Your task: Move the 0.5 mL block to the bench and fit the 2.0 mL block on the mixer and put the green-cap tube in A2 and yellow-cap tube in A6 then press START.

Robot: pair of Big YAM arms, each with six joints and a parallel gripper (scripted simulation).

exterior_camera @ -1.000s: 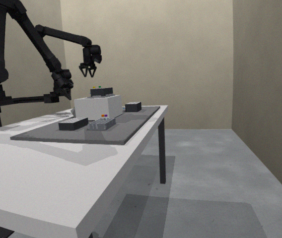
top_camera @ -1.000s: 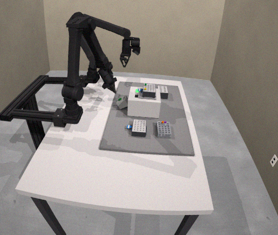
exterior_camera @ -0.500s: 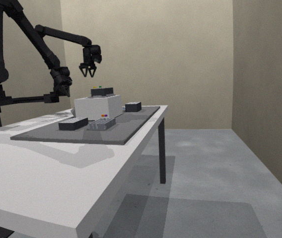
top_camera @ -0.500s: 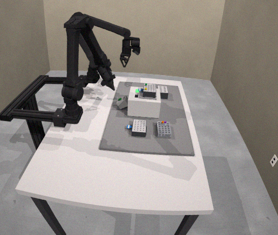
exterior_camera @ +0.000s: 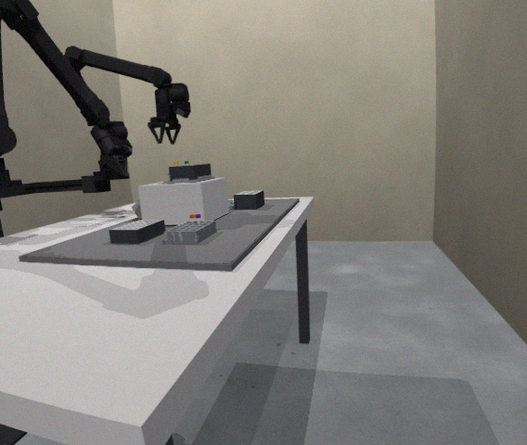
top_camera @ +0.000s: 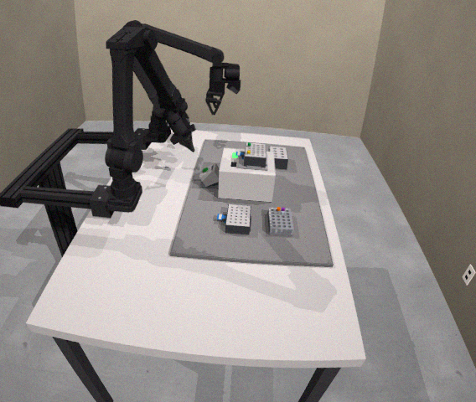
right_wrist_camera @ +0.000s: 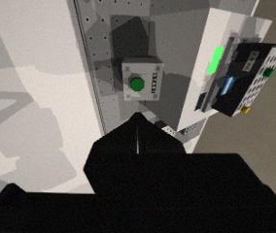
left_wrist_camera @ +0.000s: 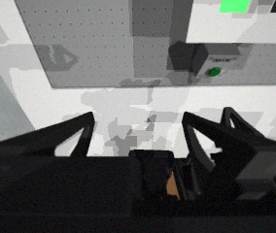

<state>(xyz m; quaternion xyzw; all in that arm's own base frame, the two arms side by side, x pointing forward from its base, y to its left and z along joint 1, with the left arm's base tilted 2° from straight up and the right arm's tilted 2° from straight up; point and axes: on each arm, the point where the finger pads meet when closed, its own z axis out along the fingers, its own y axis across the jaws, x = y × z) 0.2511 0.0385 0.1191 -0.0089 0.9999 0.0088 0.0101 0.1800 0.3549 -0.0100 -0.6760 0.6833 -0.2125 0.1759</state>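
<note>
1. Top view: I saw the green round START button (top_camera: 204, 169) (left_wrist_camera: 214, 72) (right_wrist_camera: 137, 83) on its small grey sloped box (top_camera: 209, 177) (left_wrist_camera: 225, 49) (right_wrist_camera: 150, 95), at the front of the white boxy mixer (top_camera: 245, 186) (exterior_camera: 170, 203) (left_wrist_camera: 206, 24) (right_wrist_camera: 182, 63). The right end effector (top_camera: 193, 149) (exterior_camera: 122, 176) (left_wrist_camera: 226, 107) (right_wrist_camera: 137, 116) was the nearer one, above the counter (top_camera: 194, 294) (exterior_camera: 86, 325) and on the robot's side of the button. The left end effector (top_camera: 214, 111) (exterior_camera: 166, 141) (left_wrist_camera: 138, 116) hung higher and farther off.

2. Exterior view: the dark block with a pale top (top_camera: 255, 161) (exterior_camera: 189, 172) (right_wrist_camera: 225, 102) sat on the mixer, with a yellow cap (top_camera: 248, 152) (exterior_camera: 175, 163) (right_wrist_camera: 245, 110) and a green cap (top_camera: 249, 144) (exterior_camera: 186, 162) (right_wrist_camera: 269, 72) showing above it. The mixer hid the button from me here.

3. Left wrist view: my left fingers were spread wide with nothing between them, touching nothing. The button lay beyond them, toward the picture's right.

4. Right wrist view: my right fingers were pressed together on nothing, their closed tip pointing almost straight at the button, though I couldn't judge the remaining gap. I took pressing START to be the step in hand; lining that tip up with the button's centre mattered most, since an off-centre push could slide off onto the housing.
</note>
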